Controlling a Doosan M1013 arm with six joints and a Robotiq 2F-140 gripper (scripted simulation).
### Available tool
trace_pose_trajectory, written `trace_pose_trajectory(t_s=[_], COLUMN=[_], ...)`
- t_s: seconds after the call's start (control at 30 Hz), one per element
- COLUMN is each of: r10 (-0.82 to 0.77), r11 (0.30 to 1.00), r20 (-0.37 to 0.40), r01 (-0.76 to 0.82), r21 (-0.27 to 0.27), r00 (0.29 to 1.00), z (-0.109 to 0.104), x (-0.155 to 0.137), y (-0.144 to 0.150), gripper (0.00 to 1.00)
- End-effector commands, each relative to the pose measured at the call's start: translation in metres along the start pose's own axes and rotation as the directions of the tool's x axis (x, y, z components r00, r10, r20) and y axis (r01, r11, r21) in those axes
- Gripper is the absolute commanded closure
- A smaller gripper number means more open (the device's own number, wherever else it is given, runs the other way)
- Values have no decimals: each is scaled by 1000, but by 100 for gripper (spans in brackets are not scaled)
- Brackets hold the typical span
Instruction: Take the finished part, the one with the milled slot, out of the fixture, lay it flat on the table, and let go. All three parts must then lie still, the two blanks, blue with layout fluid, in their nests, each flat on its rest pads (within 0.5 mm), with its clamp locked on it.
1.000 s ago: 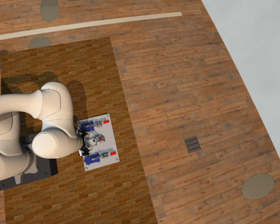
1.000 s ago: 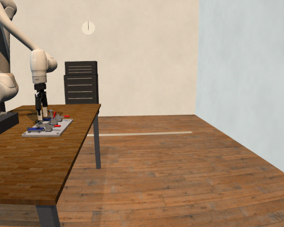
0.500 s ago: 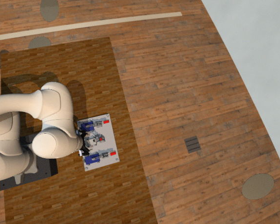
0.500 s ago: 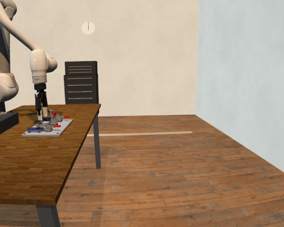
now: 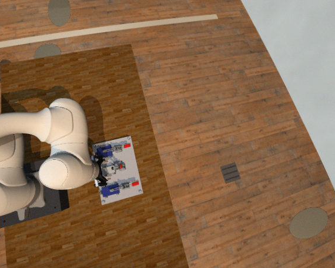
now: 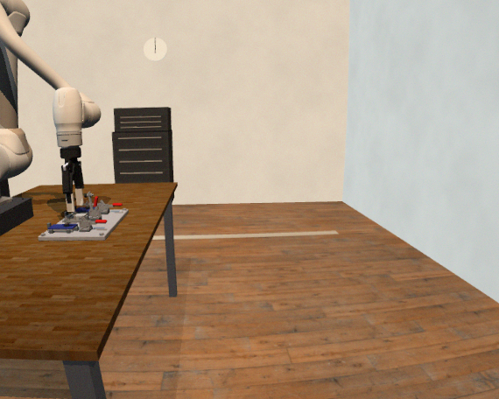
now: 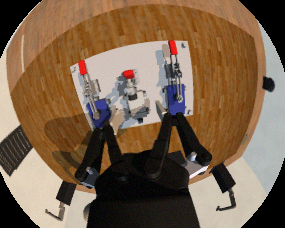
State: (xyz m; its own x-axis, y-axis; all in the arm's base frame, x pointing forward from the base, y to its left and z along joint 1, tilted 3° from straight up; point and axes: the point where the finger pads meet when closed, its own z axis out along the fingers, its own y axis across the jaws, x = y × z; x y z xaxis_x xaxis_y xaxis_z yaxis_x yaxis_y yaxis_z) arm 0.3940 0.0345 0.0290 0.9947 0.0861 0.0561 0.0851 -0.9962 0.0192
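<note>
The grey fixture plate [image 5: 133, 164] [image 6: 111, 223] [image 7: 149, 62] lies on the table next to the arm's base. Two blue blanks [image 5: 103, 151] [image 5: 110, 190] [image 7: 97, 110] [image 7: 173, 96] sit in the outer nests. Their clamps lie flat, with red handles [image 5: 127, 145] [image 5: 135, 183] pointing away from the arm. The grey finished part [image 5: 110, 169] [image 7: 129, 105] sits in the middle nest, and its clamp's red handle [image 5: 121, 166] [image 6: 95, 201] [image 7: 128, 74] stands up. My gripper [image 6: 73, 206] [image 7: 137, 109] is open. It hangs upright, low over the near end of the middle nest, with the fingers astride it. I cannot tell whether they touch the part.
The arm's black base block [image 6: 5, 216] stands on the table [image 6: 71, 280] behind the plate. The table's right edge runs close to the plate. A dark drawer cabinet [image 6: 143, 146] stands on the floor behind the table.
</note>
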Motion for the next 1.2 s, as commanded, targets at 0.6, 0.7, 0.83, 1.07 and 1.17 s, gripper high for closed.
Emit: trace_pose_trajectory(t_s=[0.6, 0.7, 0.83, 1.07, 1.17], r10=[1, 1, 1, 1, 1], r11=[1000, 1000, 1000, 1000, 1000], r20=[4, 4, 4, 4, 4], r01=[-1, -1, -1, -1, -1], r21=[-3, -3, -2, -2, -2], r00=[1000, 1000, 1000, 1000, 1000], z=[27, 31, 35, 38, 38], x=[-4, -4, -4, -4, -4], y=[1, 1, 1, 1, 1], gripper=[42, 42, 42, 42, 42])
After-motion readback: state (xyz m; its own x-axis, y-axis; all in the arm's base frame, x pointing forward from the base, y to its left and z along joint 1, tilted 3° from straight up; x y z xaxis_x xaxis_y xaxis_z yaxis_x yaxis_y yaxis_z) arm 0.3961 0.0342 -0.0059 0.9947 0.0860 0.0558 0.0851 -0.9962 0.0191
